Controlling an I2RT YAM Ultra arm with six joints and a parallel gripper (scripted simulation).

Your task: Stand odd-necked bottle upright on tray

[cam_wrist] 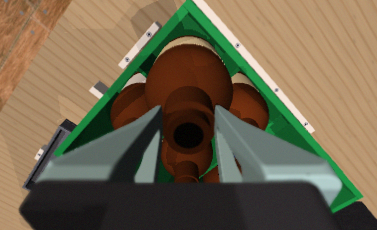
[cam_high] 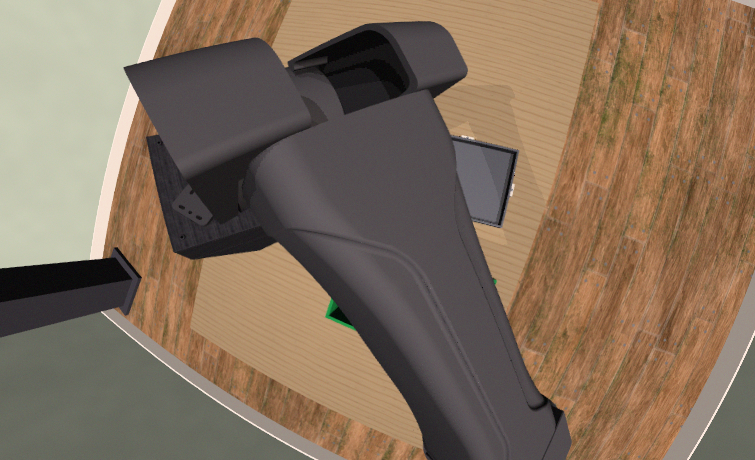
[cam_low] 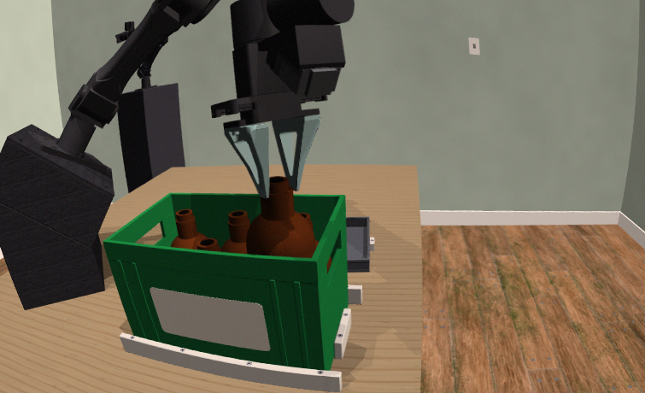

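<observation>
My gripper (cam_low: 280, 192) (cam_wrist: 188, 114) is shut on the neck of a brown bottle (cam_low: 278, 234) (cam_wrist: 189, 75). That bottle hangs roughly upright in the crate's right end, raised above the others; its lower part is hidden by the front wall. The green crate (cam_high: 339, 321) (cam_low: 208, 278) (cam_wrist: 86, 121) holds the other brown bottles, among them one at the left (cam_low: 185, 229), one in the middle (cam_low: 238, 231) and a low one near the front (cam_low: 208, 243). Another bottle (cam_low: 305, 216) shows partly behind the held one. The dark grey tray (cam_high: 486, 182) (cam_low: 359, 239) stands beyond the crate. Neck differences are not clear.
White strips (cam_low: 227, 359) (cam_wrist: 276, 90) lie along the crate's foot, with short white blocks (cam_low: 354, 295) at its right side. The crate's high right wall stands between the held bottle and the table's right edge. The arm (cam_high: 369, 200) hides most of the crate in the top view.
</observation>
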